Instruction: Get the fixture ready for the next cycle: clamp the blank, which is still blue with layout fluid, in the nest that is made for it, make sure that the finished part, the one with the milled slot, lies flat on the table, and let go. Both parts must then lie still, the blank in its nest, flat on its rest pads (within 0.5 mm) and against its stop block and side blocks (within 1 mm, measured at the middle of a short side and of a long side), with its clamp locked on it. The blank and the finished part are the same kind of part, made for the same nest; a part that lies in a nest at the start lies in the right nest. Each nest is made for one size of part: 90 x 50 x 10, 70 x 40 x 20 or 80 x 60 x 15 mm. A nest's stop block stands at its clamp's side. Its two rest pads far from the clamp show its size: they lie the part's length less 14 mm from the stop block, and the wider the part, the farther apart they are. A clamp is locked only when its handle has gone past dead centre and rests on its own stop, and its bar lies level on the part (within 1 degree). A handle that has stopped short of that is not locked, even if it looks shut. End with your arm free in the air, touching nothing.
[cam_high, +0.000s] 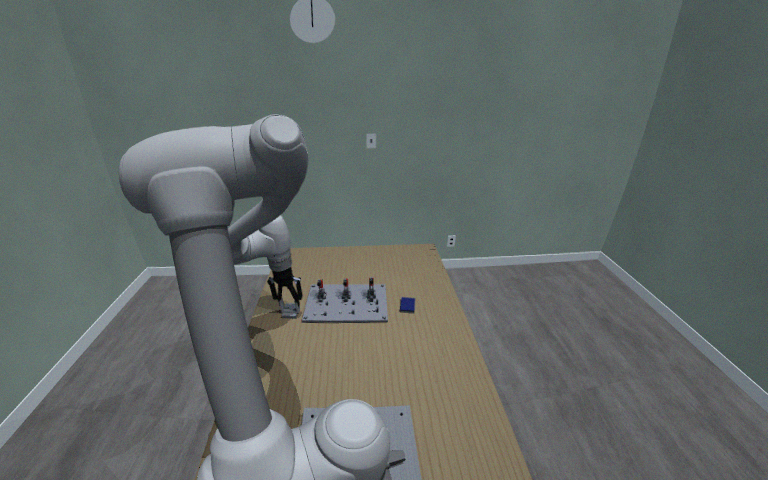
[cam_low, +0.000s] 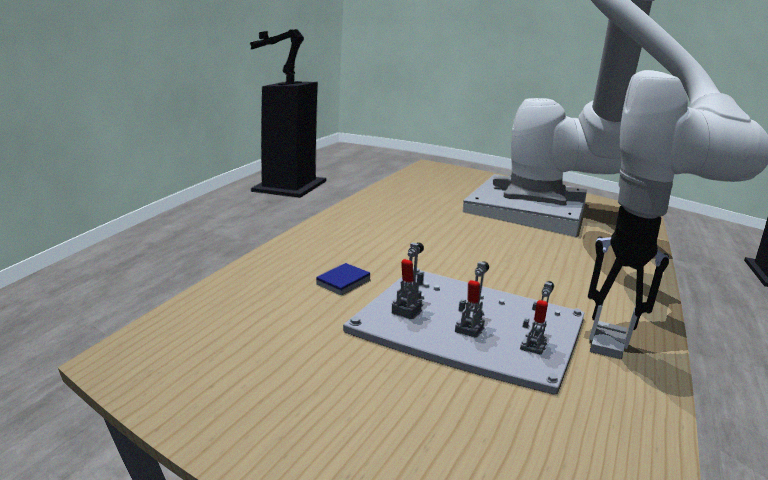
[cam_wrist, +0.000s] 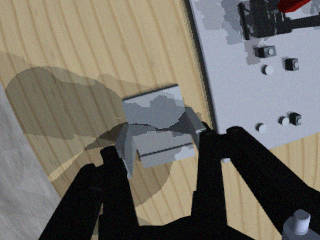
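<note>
Table (cam_low: 237, 362): tool (cam_low: 612, 331) grips slotted part (cam_low: 607, 341), seemingly beside fixture plate (cam_low: 453, 345).

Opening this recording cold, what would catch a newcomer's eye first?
The big pale grey robot arm fills the top view's left side, its black gripper shut on a grey slotted metal block low over the wooden table, beside the fixture. That grey fixture plate carries three red-handled toggle clamps standing up, and a flat blue blank lies beyond its far end.
</note>
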